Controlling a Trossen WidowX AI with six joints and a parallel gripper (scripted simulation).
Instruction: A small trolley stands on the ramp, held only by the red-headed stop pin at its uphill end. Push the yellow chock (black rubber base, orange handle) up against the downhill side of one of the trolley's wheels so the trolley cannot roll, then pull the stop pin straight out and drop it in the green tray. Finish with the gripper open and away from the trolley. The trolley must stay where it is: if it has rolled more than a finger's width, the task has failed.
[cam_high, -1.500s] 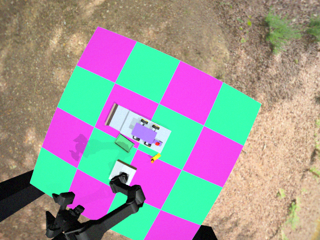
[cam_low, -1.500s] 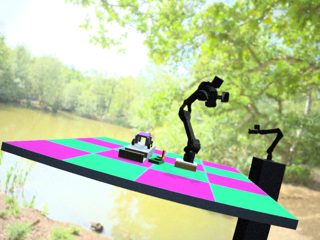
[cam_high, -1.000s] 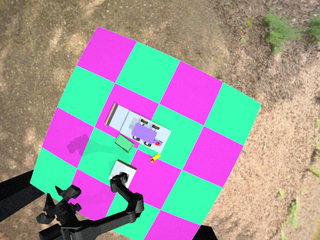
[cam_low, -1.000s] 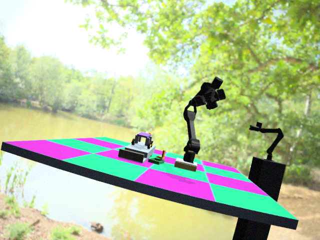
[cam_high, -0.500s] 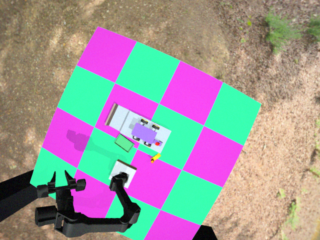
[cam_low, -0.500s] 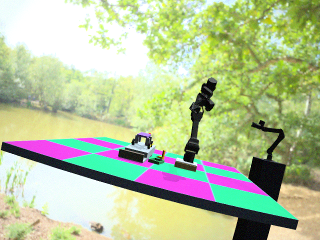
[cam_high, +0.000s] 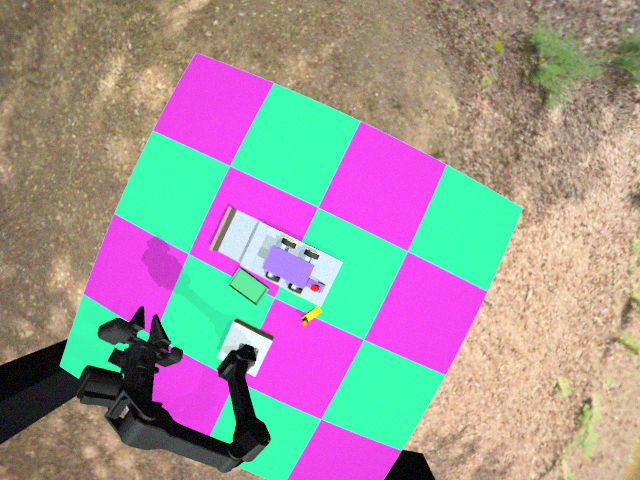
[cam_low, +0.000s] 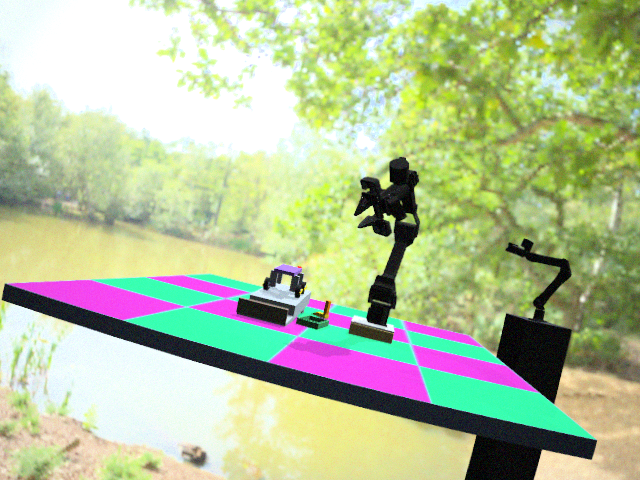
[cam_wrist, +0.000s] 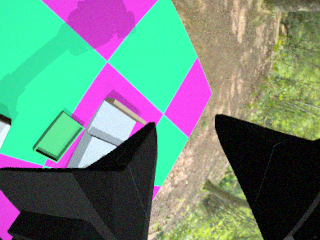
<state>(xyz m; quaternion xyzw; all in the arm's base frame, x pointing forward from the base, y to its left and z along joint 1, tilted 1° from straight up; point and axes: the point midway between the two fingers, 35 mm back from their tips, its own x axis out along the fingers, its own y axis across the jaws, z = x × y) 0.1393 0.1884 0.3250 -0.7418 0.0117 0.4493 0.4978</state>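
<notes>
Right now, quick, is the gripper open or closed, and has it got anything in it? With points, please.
Gripper (cam_high: 148, 312) (cam_low: 357, 219) (cam_wrist: 186, 124): open, its fingers apart with nothing between them.

Seen from the top, a gripper could pass between the ramp and the upper edge of the bench — toward the lower edge, the tray, chock and arm's base plate obstruct.
</notes>
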